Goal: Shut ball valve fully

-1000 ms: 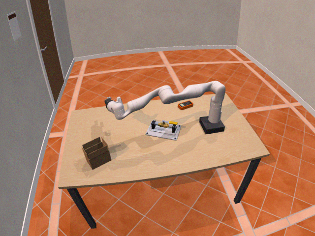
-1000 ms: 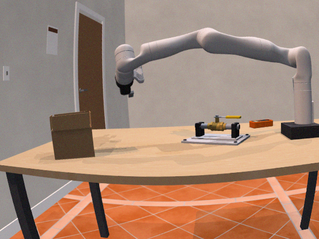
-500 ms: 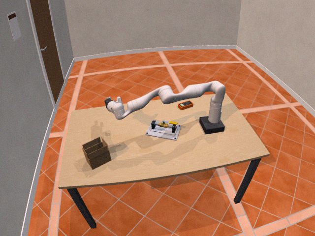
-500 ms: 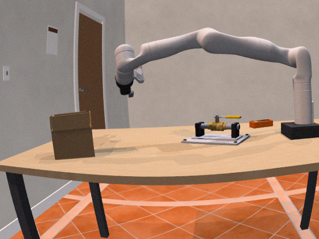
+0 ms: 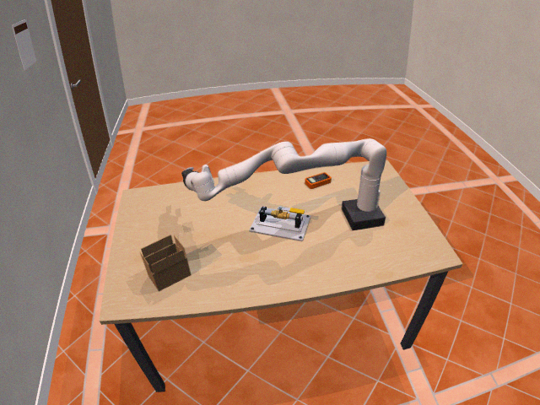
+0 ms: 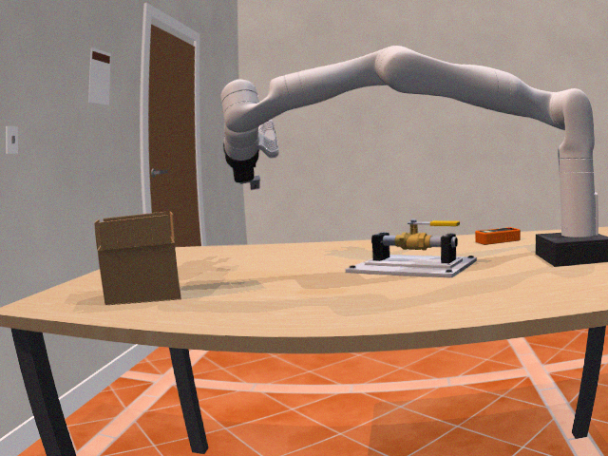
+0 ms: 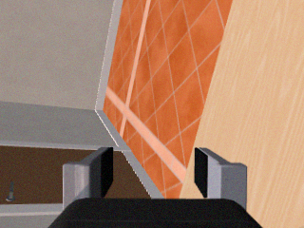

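Note:
A brass ball valve [image 5: 280, 213] [image 6: 414, 240] sits between two black clamps on a grey base plate [image 5: 264, 228] [image 6: 388, 267] near the middle of the table. Its yellow lever handle [image 5: 296, 211] [image 6: 443, 223] lies along the pipe, pointing toward the arm's base. My gripper [image 5: 186, 174] [image 6: 249, 182] [image 7: 153, 164] is open and empty. It hangs high over the table's far left edge, well away from the valve. The wrist view shows only floor, wall and table edge between the fingers; the valve is not in it.
An open cardboard box [image 5: 165, 261] [image 6: 137, 256] stands at the table's front left. An orange hand-held meter [image 5: 317, 179] [image 6: 497, 236] lies at the back near the arm's black base [image 5: 363, 214] [image 6: 572, 248]. The wooden table [image 5: 348, 270] [image 6: 294, 313] stands on a tiled floor.

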`<state>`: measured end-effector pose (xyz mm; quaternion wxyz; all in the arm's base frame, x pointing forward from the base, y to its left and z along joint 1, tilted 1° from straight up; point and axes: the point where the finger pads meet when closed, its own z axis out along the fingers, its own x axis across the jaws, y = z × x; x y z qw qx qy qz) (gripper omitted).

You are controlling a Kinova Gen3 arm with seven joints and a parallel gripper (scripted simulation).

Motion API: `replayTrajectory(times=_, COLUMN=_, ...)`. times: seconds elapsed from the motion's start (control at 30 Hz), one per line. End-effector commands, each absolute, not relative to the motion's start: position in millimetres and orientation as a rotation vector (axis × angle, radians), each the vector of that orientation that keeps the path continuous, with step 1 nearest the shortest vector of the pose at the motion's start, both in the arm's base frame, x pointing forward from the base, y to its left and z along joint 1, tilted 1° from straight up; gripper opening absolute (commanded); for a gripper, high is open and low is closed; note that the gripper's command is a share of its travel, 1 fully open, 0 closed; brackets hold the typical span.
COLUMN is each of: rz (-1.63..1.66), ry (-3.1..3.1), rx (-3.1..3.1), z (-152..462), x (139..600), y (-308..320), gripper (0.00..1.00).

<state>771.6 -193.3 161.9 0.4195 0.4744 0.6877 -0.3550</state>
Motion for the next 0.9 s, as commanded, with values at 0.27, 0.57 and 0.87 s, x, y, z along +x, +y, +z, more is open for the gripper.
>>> replayTrajectory(times=0.27, rz=-0.724, ry=1.786, rx=1.435, z=149, x=729, y=-195, gripper=1.0)
replayTrajectory(times=0.57, rz=-0.597, ry=1.822, rx=1.635, z=136, x=683, y=-179, gripper=1.0)
replayTrajectory(times=0.87, rz=-0.449, ry=1.836, rx=1.864, z=125, x=623, y=-146, gripper=1.0)
